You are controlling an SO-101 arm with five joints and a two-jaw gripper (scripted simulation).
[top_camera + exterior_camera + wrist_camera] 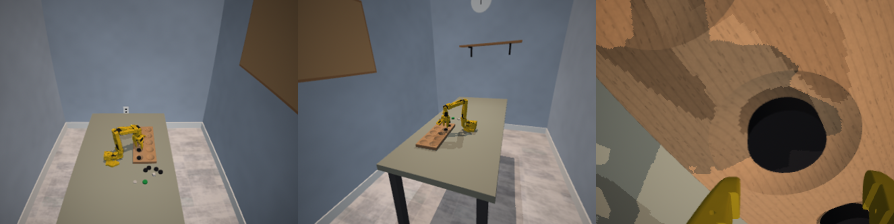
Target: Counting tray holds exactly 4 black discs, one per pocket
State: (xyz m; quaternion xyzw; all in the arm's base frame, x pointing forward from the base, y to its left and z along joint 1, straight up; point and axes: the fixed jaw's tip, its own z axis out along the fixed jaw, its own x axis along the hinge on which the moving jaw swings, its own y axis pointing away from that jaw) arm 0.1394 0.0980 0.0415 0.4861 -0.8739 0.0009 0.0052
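Observation:
The wooden counting tray point(154, 155) point(426, 147) point(876, 30) shows two black discs in the pocket column nearer the arm. One black disc point(139, 150) point(445, 129) point(787, 137) sits low in its pocket. Another black disc point(139, 158) point(841, 215) is in the end pocket, partly hidden by a finger in the wrist view. My gripper point(139, 147) point(443, 126) point(802, 180) is open and empty, just above the first disc, its fingers clear of it. Several loose black discs point(145, 170) point(149, 167) point(156, 169) point(160, 171) lie on the table off the tray's end.
A green disc point(145, 181) point(453, 118) and two small white pieces point(154, 174) point(135, 181) lie on the table beyond that same end. The arm stands beside the tray's long side and hides part of it in the top view.

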